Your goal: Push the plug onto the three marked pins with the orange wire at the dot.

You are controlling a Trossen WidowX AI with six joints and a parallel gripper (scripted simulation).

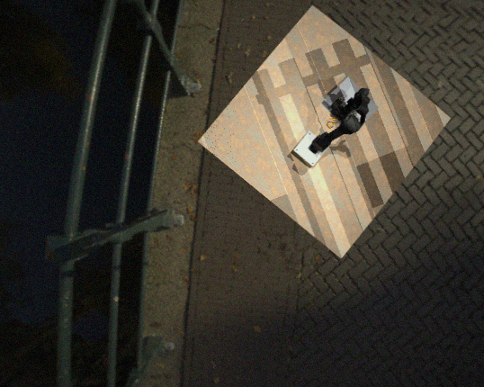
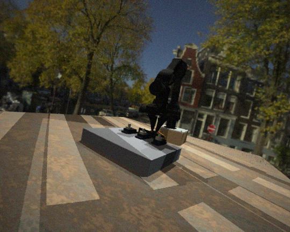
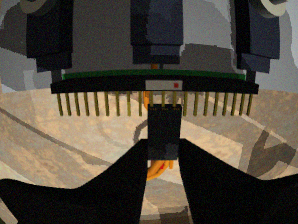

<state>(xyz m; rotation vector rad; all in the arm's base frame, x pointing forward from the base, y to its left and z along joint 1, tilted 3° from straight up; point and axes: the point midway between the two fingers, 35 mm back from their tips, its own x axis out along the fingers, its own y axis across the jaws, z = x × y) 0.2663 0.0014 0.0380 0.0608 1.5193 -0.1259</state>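
My gripper (image 3: 162,145) (image 2: 154,131) is shut on the black plug (image 3: 164,127). The plug points square at the pin row (image 3: 97,104). Its front end meets or overlaps the tips of the three pins below the white band (image 3: 160,85) in the wrist view; whether they are inside the holes is unclear. The band's red dot (image 3: 176,85) is at its right end. Orange and red wires (image 3: 160,169) leave the plug's back; their order is hard to read. The lead also shows as an orange loop in the top view (image 1: 331,122). The holder (image 2: 117,154) (image 1: 348,83) is a grey block.
Black units with pale tops (image 2: 129,129) (image 2: 159,138) stand on the holder. Dark blocks (image 3: 157,30) stand behind the green strip (image 3: 100,76). The arm's base rests on a white-topped box (image 1: 305,150) (image 2: 172,136). Unmarked pins flank the plug on both sides.
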